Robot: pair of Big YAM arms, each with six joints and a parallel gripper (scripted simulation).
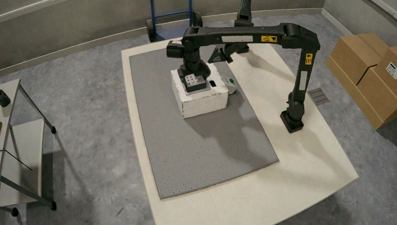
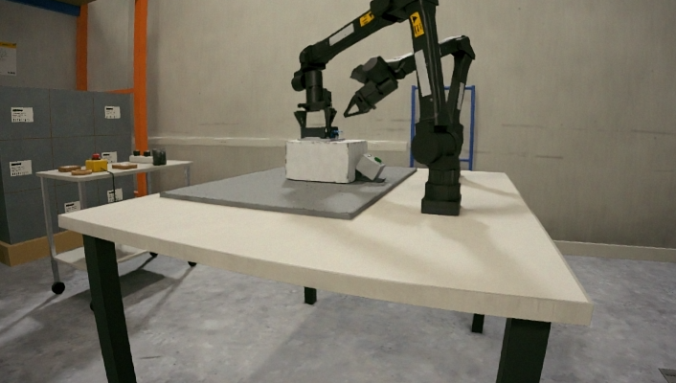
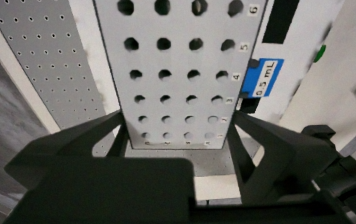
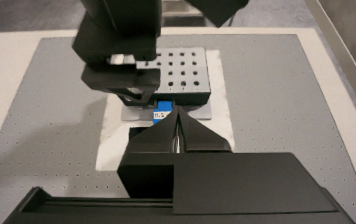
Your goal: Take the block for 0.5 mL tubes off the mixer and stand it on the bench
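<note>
The 0.5 mL block point(image 1: 199, 86) point(image 2: 311, 132) point(image 3: 178, 60) point(image 4: 201, 79), grey-topped with dark sides and rows of holes, is on the plate of the white mixer point(image 1: 204, 105) point(image 2: 319, 161) point(image 4: 112, 156). It looks about level; a slight tilt cannot be told. My left gripper point(image 2: 315, 127) point(image 3: 177, 111) is shut on the block, one finger on each side. The blue lever labelled 0.5 mL point(image 3: 260, 80) point(image 4: 162, 111) shows at the block's front. My right gripper point(image 1: 209, 62) point(image 2: 346, 115) point(image 4: 178, 111) is shut and empty, above and in front of the lever, not touching it. The plate's back lip is hidden.
The mixer stands on a grey perforated mat point(image 1: 175, 163) point(image 2: 249, 193) on the bench point(image 1: 307, 178) point(image 2: 398, 254). Its sloped panel with a green button point(image 1: 231, 80) point(image 2: 377, 159) faces the arm bases. The left arm reaches over the mixer, with the right arm close beside it.
</note>
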